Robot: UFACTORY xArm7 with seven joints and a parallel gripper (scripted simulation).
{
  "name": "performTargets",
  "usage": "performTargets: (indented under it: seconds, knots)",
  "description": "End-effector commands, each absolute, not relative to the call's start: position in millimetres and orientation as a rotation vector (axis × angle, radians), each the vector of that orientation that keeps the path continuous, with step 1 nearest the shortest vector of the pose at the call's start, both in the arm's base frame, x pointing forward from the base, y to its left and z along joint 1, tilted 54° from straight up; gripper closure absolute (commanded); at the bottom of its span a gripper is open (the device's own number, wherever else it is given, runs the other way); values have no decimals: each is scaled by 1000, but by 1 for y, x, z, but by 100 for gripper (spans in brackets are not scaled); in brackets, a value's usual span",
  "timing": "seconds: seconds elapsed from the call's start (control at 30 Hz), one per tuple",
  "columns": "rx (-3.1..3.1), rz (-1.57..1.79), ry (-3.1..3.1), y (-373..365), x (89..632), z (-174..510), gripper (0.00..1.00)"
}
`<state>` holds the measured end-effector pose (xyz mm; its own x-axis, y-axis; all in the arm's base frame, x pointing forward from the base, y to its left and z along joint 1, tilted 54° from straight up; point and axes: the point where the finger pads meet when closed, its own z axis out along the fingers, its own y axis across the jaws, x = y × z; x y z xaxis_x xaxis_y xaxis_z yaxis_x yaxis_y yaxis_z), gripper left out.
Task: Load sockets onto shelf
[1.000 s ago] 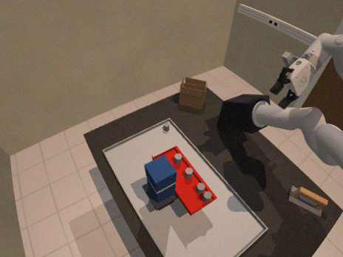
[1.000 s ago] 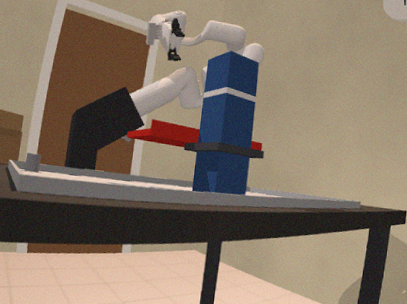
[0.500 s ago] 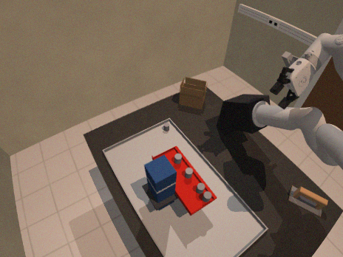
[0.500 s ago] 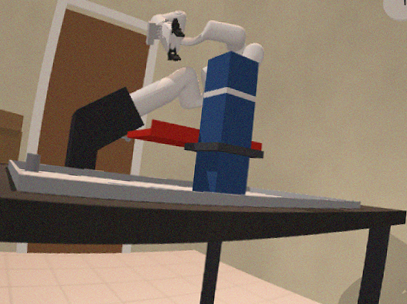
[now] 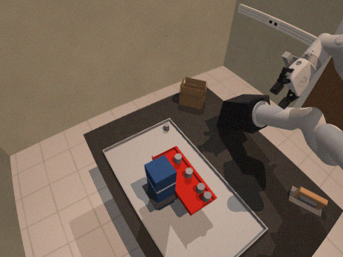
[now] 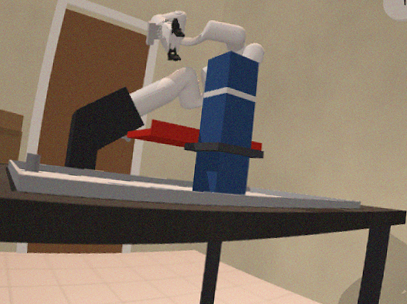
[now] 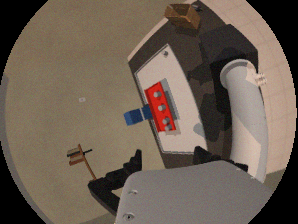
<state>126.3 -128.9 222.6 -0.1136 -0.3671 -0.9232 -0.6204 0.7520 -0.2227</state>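
Note:
The red shelf (image 5: 188,197) (image 6: 173,134) (image 7: 154,88) is on the blue post (image 5: 160,170) (image 6: 221,172) (image 7: 133,118), clearly below the white band (image 6: 243,96). Four grey sockets are inside its rim: one (image 5: 177,159) (image 7: 157,94), a second (image 5: 188,173) (image 7: 161,108), and two close together at one end, one (image 5: 200,187) beside another (image 5: 207,196). The fifth socket (image 5: 166,127) (image 6: 32,162) (image 7: 165,53) stands in the tray's corner. My gripper (image 5: 282,95) (image 6: 177,45) (image 7: 169,157) is open and empty, high up and well away from shelf and sockets.
The white tray (image 5: 129,177) with a low grey rim lies under the post on the dark table (image 5: 100,138). A dark collar (image 6: 192,147) is around the post at shelf height. A cardboard box (image 5: 193,97) (image 7: 182,17) and an orange-handled tool (image 5: 312,199) are outside the tray.

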Motion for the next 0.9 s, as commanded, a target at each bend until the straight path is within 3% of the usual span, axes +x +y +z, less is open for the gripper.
performTargets:
  seconds: [0.0, 0.87]
  knots:
    - [-785, 256, 1729, -130, 126, 223, 0]
    - [-857, 313, 1750, -132, 137, 211, 0]
